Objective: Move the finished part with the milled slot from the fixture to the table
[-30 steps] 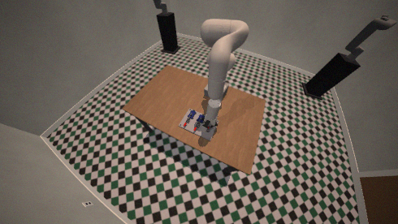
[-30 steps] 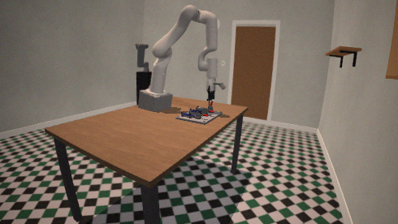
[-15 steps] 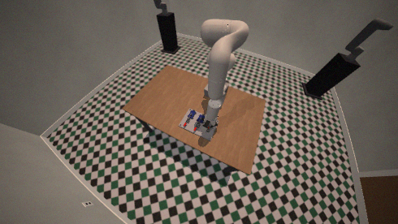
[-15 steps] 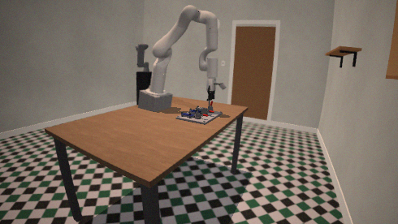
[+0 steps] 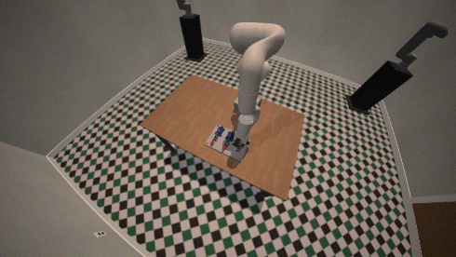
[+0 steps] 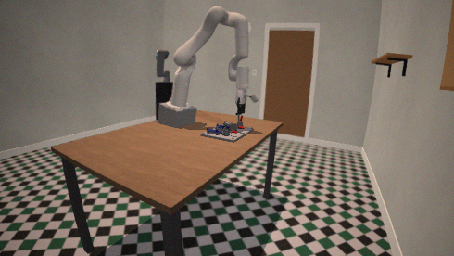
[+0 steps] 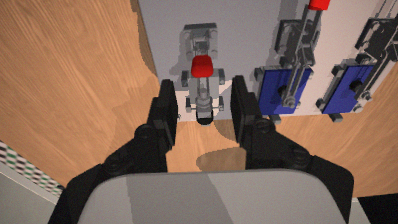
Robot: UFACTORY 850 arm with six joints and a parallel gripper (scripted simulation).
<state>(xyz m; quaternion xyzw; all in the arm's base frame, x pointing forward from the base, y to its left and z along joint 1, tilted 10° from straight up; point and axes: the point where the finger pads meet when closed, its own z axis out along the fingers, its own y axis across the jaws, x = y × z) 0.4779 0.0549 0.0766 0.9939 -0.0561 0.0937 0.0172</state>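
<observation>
From where I stand there is no writing, label, brand, number or sign to read anywhere. The flat grey metal fixture plate (image 7: 240,45) carries no markings, and neither do the two blue-coated rectangular blanks (image 7: 274,90) clamped on it. The brown wooden door (image 6: 288,74) behind that plate is equally plain.

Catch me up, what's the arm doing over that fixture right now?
The arm's gripper hangs over the near end of the grey fixture plate, fingers part-open and straddling the red-handled toggle clamp at the end nest, gripping nothing. The two blue blanks sit in the neighbouring nests with their clamp arms over them. The slotted part itself can't be made out under that clamp, and nothing has been laid on the wooden table yet.
</observation>
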